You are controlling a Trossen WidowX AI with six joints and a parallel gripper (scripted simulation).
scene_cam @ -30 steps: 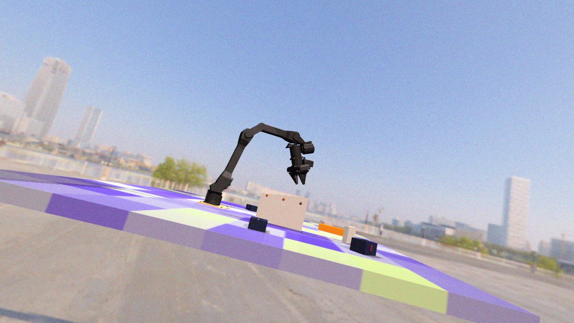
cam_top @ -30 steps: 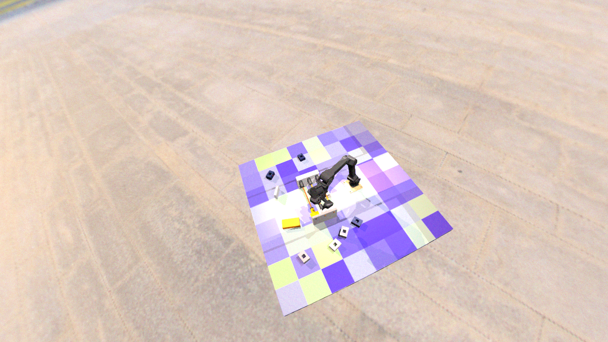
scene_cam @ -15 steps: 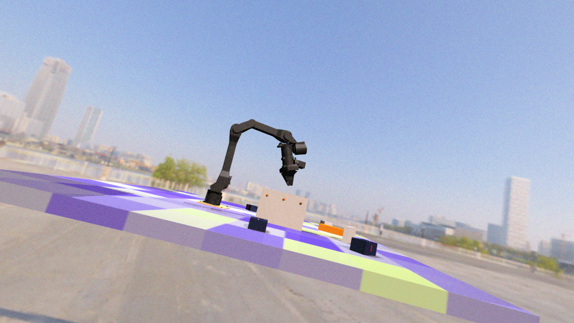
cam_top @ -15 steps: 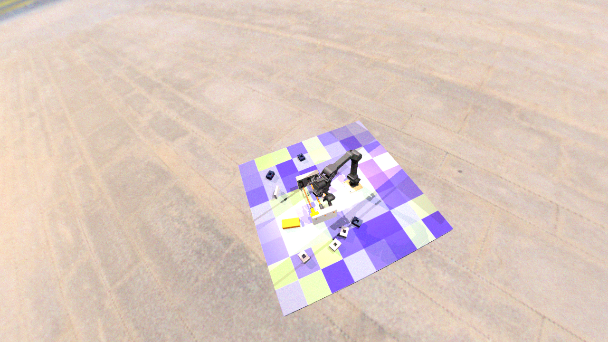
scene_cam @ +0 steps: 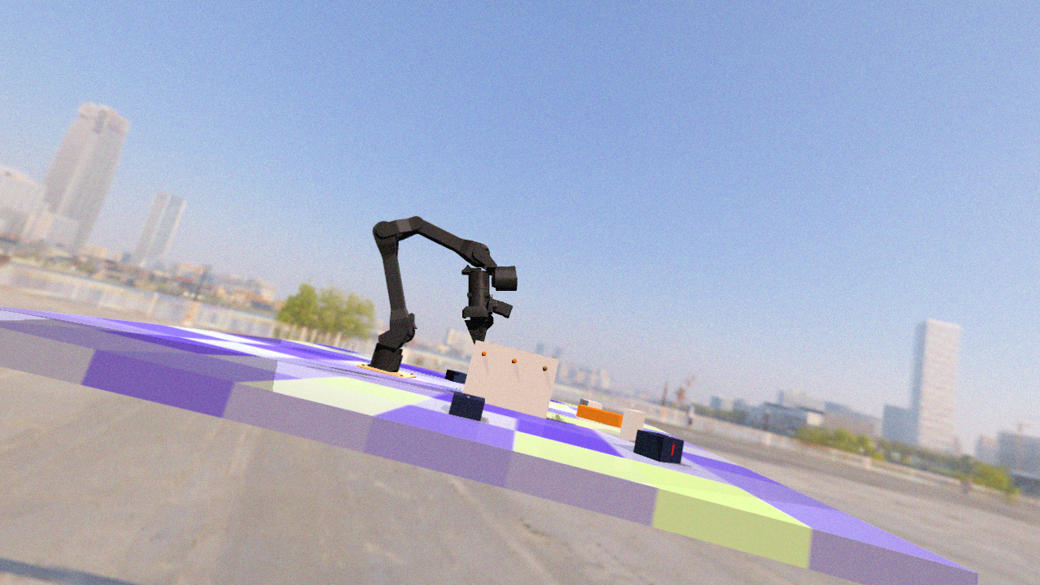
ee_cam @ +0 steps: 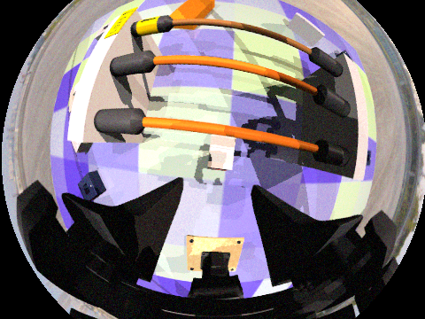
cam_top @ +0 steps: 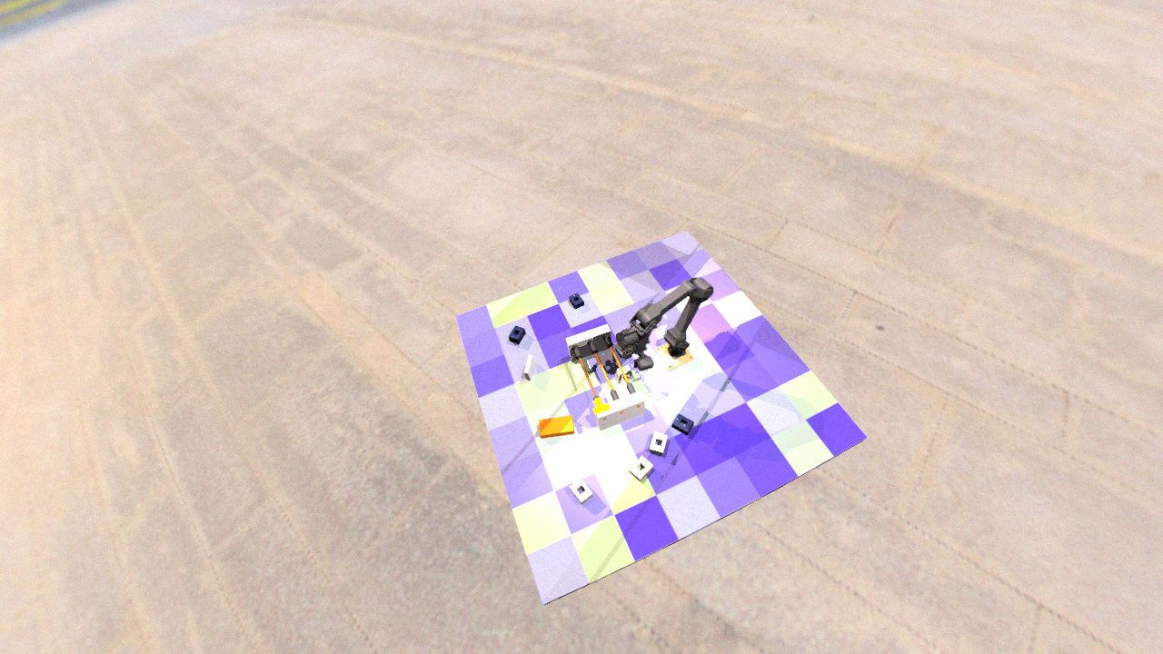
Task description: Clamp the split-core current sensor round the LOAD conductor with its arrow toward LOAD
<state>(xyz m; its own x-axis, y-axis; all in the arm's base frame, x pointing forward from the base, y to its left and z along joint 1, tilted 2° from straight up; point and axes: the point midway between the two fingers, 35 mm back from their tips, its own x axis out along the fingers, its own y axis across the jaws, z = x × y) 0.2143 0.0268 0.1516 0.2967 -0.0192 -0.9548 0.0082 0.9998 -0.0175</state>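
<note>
The sensor (ee_cam: 221, 152) is a small whitish block on the table, close beside the nearest orange conductor (ee_cam: 190, 127) in the wrist view. Its arrow and jaws cannot be made out. The LOAD conductor (cam_top: 588, 378) (ee_cam: 241, 26) is the farthest of three, with a yellow band (ee_cam: 147, 27) at its left end. The yellow LOAD label (cam_top: 601, 405) (ee_cam: 120, 24) is on the left panel's top edge. My gripper (ee_cam: 218, 186) is open and empty, its fingertips on the robot-base side of the sensor in that view. In the exterior view, a panel partly hides the fingers.
Two upright panels (cam_top: 620, 413) (scene_cam: 509, 385) (ee_cam: 360, 124) hold the conductor ends. An orange block (cam_top: 556, 427) (scene_cam: 600, 415) (ee_cam: 192, 14) and a pale upright piece (cam_top: 528, 367) (scene_cam: 631, 424) stand beyond. Dark blocks (cam_top: 576, 301) (cam_top: 517, 334) (cam_top: 682, 423) and white blocks (cam_top: 658, 443) (cam_top: 581, 491) lie around.
</note>
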